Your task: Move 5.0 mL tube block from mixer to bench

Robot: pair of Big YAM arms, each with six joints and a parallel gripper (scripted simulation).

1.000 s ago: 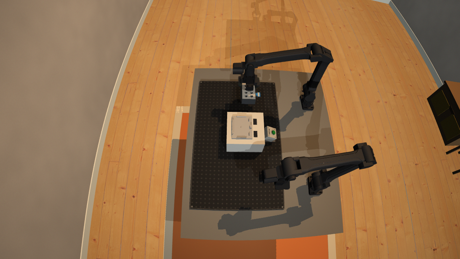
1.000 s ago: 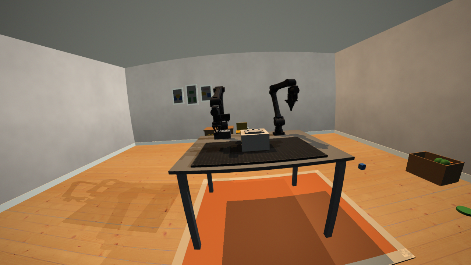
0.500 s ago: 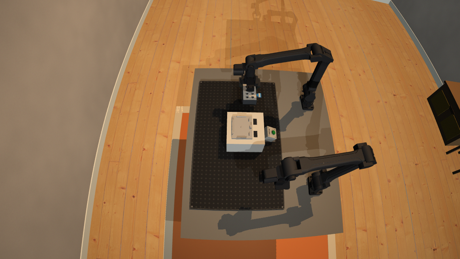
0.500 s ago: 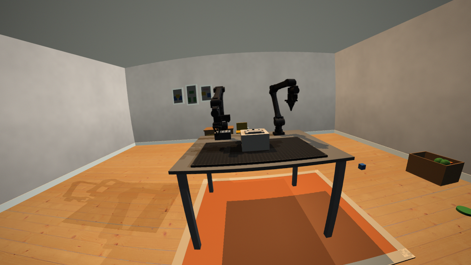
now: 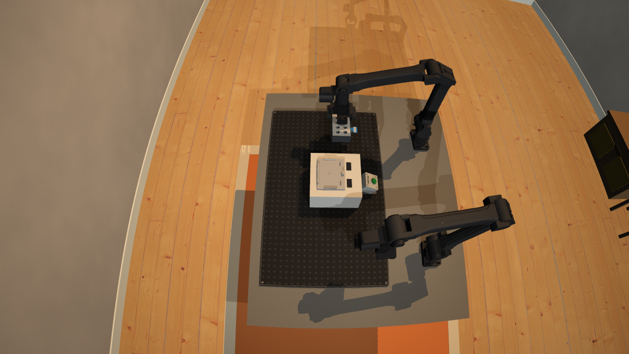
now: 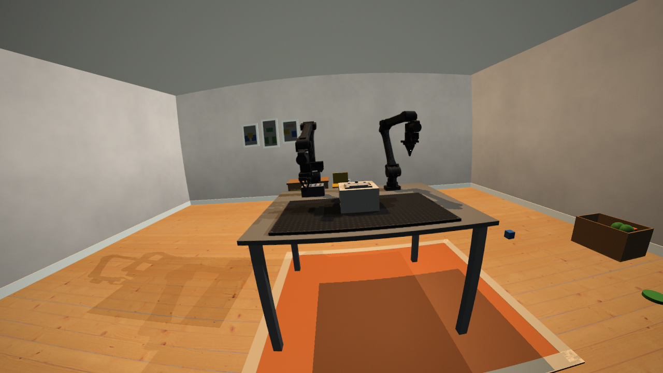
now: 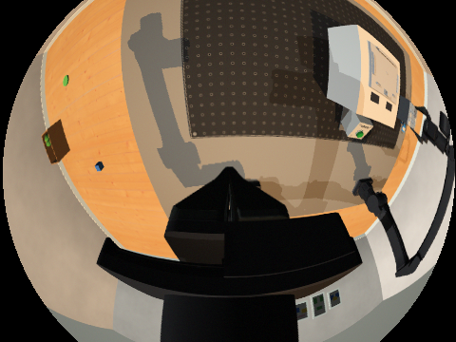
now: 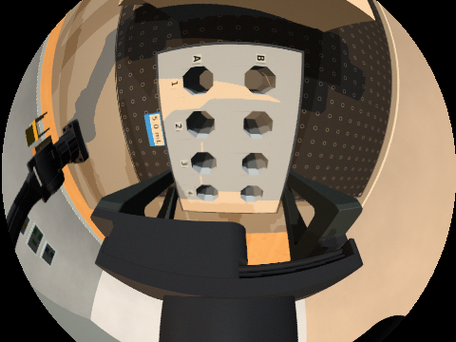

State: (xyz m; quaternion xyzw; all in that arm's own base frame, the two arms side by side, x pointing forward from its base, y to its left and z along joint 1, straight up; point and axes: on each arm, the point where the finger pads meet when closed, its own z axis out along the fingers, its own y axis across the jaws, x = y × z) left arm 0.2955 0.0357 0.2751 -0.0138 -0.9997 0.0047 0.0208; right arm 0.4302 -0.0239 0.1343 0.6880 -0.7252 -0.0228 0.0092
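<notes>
Gray tube block between right tool's fingers, clamped.
White mixer beside right tool; left tool together.
</notes>
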